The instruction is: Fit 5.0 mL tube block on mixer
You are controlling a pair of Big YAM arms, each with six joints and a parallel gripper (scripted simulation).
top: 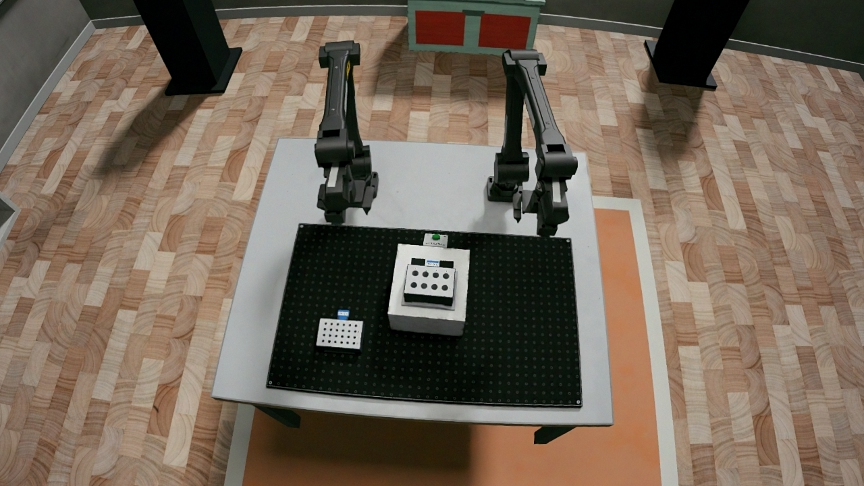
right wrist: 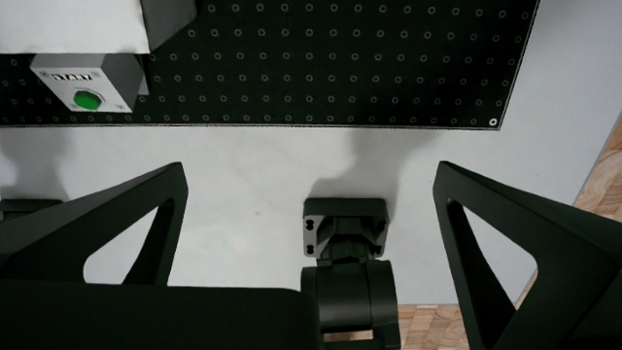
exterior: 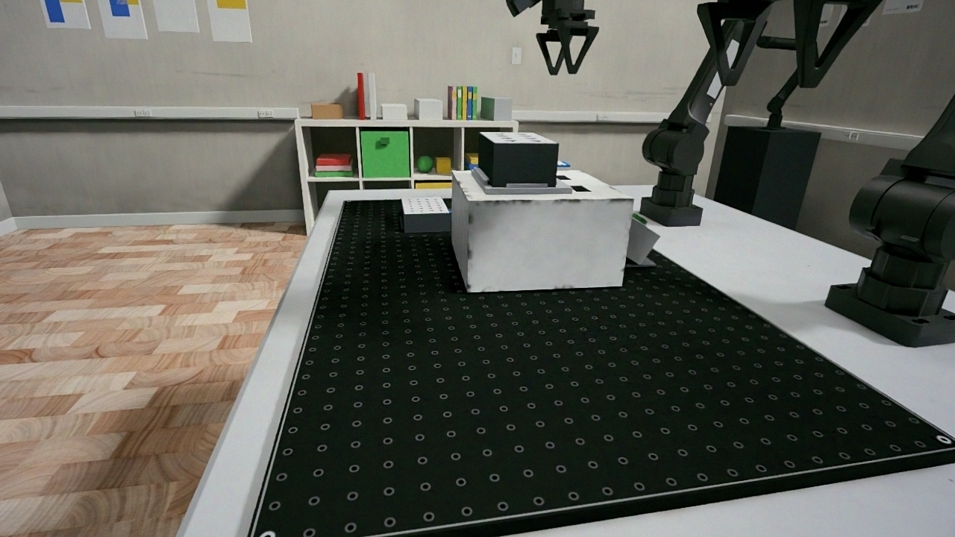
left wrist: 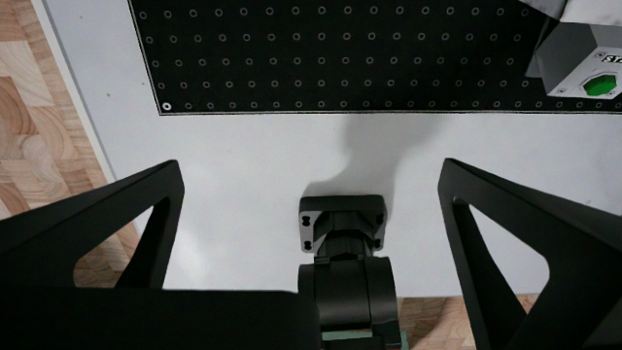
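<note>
Spare many-holed block (top: 339,332) (exterior: 426,220), on counter (top: 247,314) (exterior: 227,460) (left wrist: 243,146) (right wrist: 243,146); right claw (top: 351,215) (exterior: 562,71) (right wrist: 311,167), wide open, empty; presumed 5.0 mL block (top: 428,279) (exterior: 518,159), seemingly flat on mixer (top: 427,323) (exterior: 544,247) (left wrist: 590,11) (right wrist: 73,26), liable to lift had its latch caught poorly; left claw (top: 531,226) (exterior: 768,84) (left wrist: 311,165), likewise wide and empty, completed the lot.

Green button (left wrist: 601,85) on grey control box (left wrist: 566,58); gripper (left wrist: 311,175) open.
</note>
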